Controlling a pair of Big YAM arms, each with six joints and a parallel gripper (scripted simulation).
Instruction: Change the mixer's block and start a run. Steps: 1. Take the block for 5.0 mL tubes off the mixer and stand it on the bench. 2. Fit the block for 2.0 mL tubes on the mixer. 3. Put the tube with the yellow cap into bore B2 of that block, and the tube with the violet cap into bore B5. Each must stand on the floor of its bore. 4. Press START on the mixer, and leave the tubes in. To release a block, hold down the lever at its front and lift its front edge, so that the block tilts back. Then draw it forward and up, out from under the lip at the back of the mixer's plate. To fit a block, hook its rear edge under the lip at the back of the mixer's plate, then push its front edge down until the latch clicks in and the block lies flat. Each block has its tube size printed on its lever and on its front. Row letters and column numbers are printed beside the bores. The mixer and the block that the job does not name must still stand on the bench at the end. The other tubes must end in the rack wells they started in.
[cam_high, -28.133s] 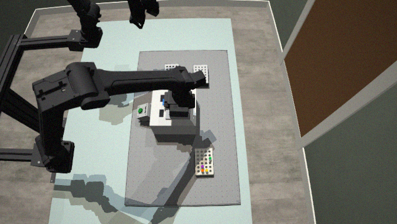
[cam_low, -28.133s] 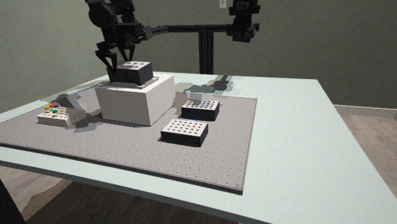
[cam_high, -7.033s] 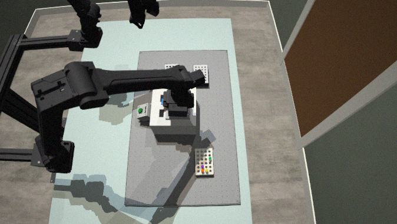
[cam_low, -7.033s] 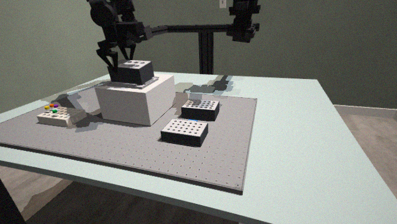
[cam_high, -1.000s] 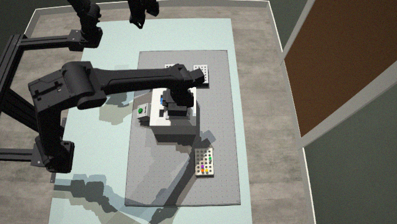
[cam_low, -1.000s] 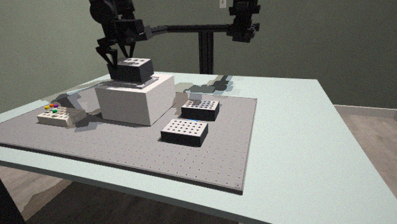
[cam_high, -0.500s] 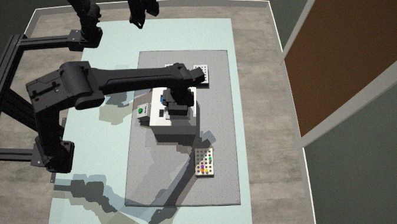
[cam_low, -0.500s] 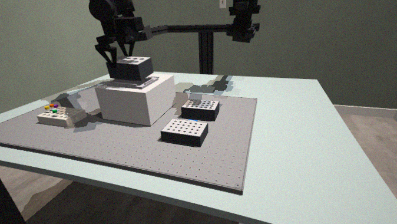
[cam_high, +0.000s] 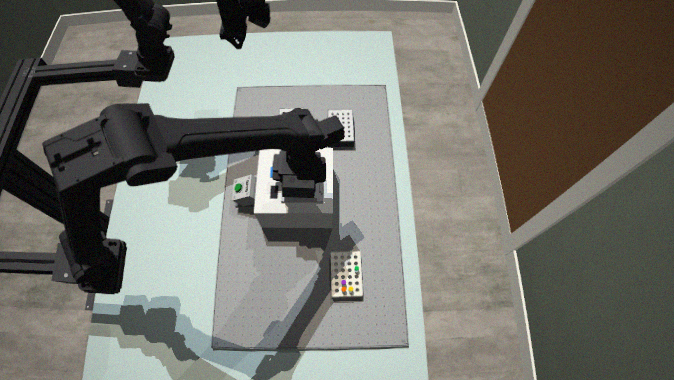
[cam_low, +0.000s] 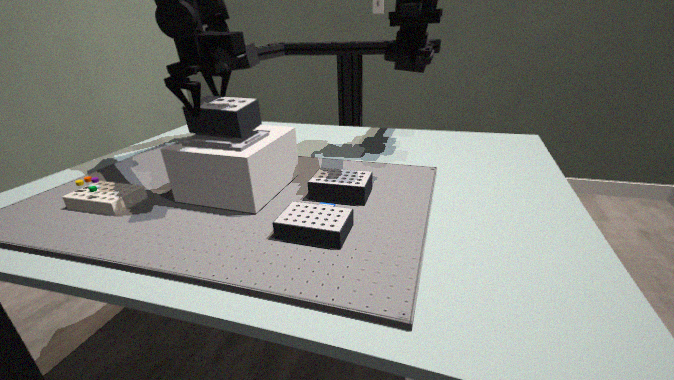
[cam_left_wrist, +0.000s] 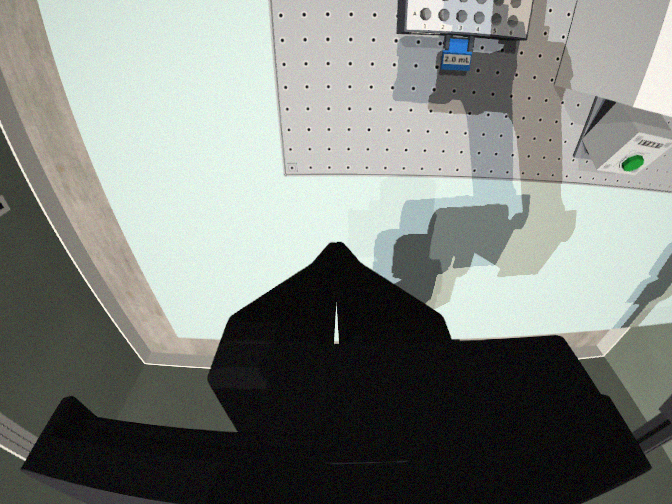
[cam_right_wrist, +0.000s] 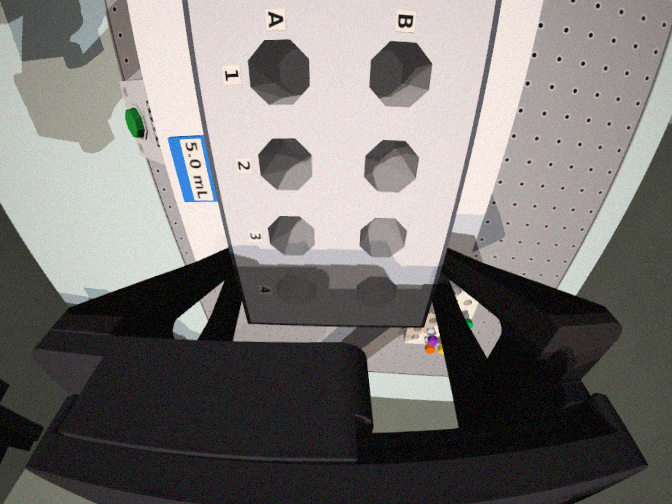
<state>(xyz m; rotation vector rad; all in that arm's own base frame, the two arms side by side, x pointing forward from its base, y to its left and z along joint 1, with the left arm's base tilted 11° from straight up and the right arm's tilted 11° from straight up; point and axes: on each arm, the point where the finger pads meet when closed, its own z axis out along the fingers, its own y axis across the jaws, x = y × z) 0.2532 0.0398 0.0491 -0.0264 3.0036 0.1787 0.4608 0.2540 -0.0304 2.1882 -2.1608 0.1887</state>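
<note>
The right gripper (cam_low: 209, 102) (cam_right_wrist: 336, 254) has its jaws clamped on the front and rear sides of the 5.0 mL block (cam_low: 223, 119) (cam_right_wrist: 333, 200), which is at the mixer (cam_high: 295, 221) (cam_low: 215, 175). The left gripper (cam_high: 238, 45) (cam_left_wrist: 336, 253) has its jaws pressed together. The 2.0 mL block (cam_left_wrist: 462, 27) stands on the bench board (cam_high: 280, 300) (cam_low: 225, 260) (cam_left_wrist: 347, 108). The yellow-capped tube (cam_high: 351, 289) (cam_low: 79, 182) and violet-capped tube (cam_high: 343, 282) (cam_low: 95, 179) (cam_right_wrist: 432, 340) stand in the rack (cam_high: 347, 296) (cam_low: 90, 204).
</note>
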